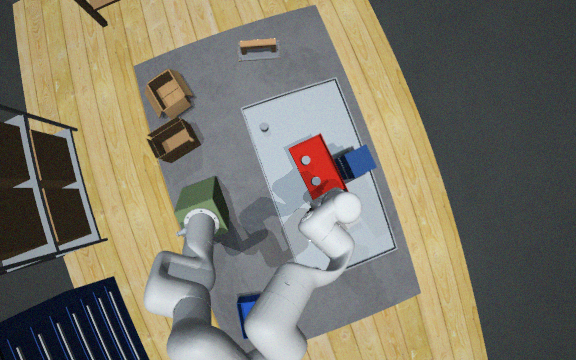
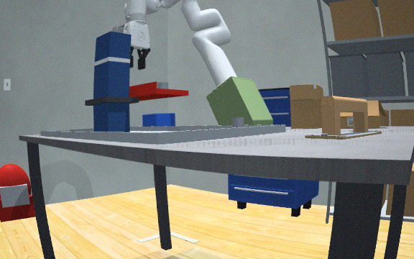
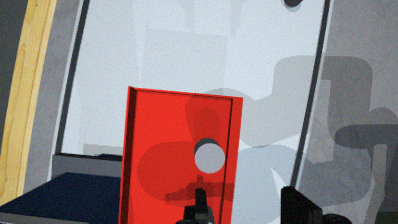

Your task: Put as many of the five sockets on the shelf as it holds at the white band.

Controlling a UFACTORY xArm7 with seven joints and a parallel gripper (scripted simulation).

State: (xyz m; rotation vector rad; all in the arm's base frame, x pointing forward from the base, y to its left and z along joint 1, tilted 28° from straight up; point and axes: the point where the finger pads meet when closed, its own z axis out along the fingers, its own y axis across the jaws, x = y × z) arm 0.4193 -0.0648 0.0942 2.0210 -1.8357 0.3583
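Workshop or lab-like room — white robot arm (image 1: 280, 300) (image 2: 212, 54), blue drawer cabinet (image 2: 261, 192), shelving rack (image 1: 50, 210) (image 2: 383, 47) with cardboard boxes (image 2: 352, 19)

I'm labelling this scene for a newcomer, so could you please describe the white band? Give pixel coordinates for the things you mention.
Find the tall blue post (image 1: 360, 161) (image 2: 111, 79). The white band (image 2: 112, 60) wraps its upper part, well above the red shelf (image 1: 313, 150) (image 2: 157, 94) (image 3: 165, 120); the post's other collar is dark and lower.

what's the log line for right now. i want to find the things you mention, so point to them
tool (image 1: 313, 206) (image 2: 137, 62): open, above shelf (image 1: 326, 167) (image 2: 164, 94) (image 3: 165, 130) | shelf: below white band (image 2: 112, 61) | sockets: on shelf and tray (image 1: 255, 103) (image 2: 164, 139) (image 3: 62, 142)
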